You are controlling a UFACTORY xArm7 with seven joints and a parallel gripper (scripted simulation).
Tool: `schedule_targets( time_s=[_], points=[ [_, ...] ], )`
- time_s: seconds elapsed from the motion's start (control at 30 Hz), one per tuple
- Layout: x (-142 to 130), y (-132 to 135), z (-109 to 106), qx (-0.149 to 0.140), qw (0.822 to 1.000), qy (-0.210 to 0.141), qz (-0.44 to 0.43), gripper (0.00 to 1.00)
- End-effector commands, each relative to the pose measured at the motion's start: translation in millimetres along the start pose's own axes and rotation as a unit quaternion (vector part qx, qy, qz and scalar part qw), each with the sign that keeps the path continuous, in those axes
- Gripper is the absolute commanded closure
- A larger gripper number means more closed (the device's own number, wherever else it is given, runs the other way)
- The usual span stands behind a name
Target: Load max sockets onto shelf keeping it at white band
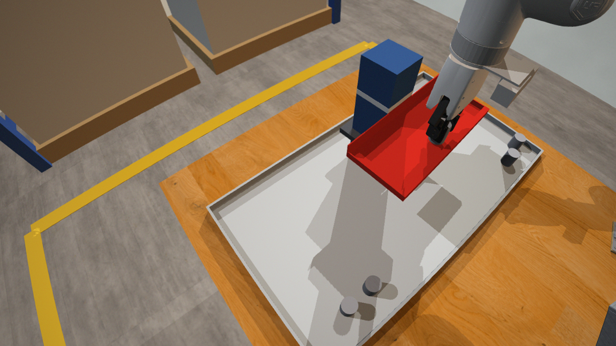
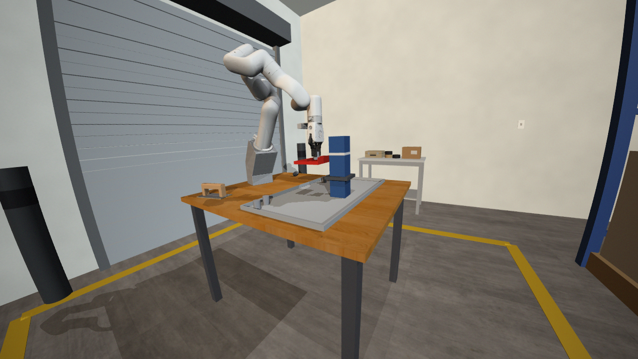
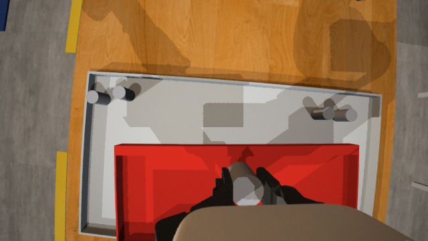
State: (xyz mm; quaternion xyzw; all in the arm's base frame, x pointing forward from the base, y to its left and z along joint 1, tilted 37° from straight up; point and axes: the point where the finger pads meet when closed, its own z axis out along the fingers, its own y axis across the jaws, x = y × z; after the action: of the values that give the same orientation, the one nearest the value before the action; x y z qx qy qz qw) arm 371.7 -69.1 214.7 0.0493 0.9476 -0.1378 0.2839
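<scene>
The gripper (image 1: pixel 440 130) (image 2: pixel 315 153) is shut on an upright grey socket (image 3: pixel 247 191), over the red shelf's middle. Whether its bottom touches the shelf floor is unclear. The shelf (image 1: pixel 374 162) (image 2: pixel 307 162) (image 3: pixel 137 194) is at about the height of the white band (image 1: pixel 371 99) (image 2: pixel 339 153) on the blue post (image 1: pixel 374 76) (image 2: pixel 340 166). No other socket shows on it; part is hidden by the gripper. Two sockets (image 1: pixel 371 285) (image 3: pixel 346 115) stand at one end of the tray. Two others (image 1: pixel 510 156) (image 2: pixel 266 200) (image 3: pixel 124 93) stand at the opposite end.
The grey-rimmed tray (image 1: pixel 244 258) (image 2: pixel 285 216) lies under the shelf on the wooden table (image 1: pixel 537 255) (image 2: pixel 379 214). A dark collar (image 1: pixel 348 129) (image 2: pixel 343 177) surrounds the post's lower part. A wooden handle fixture (image 2: pixel 213 187) stands beside the tray.
</scene>
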Motion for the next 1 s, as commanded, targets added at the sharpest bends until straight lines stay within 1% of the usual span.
schedule_targets(
  time_s=[0.0, 0.97],
  points=[
    [-1.0, 0.0, -0.3, 0.000, 1.000, -0.001, 0.000, 1.00],
    [-1.0, 0.1, 3.3, 0.000, 1.000, -0.001, 0.000, 1.00]
  ],
)
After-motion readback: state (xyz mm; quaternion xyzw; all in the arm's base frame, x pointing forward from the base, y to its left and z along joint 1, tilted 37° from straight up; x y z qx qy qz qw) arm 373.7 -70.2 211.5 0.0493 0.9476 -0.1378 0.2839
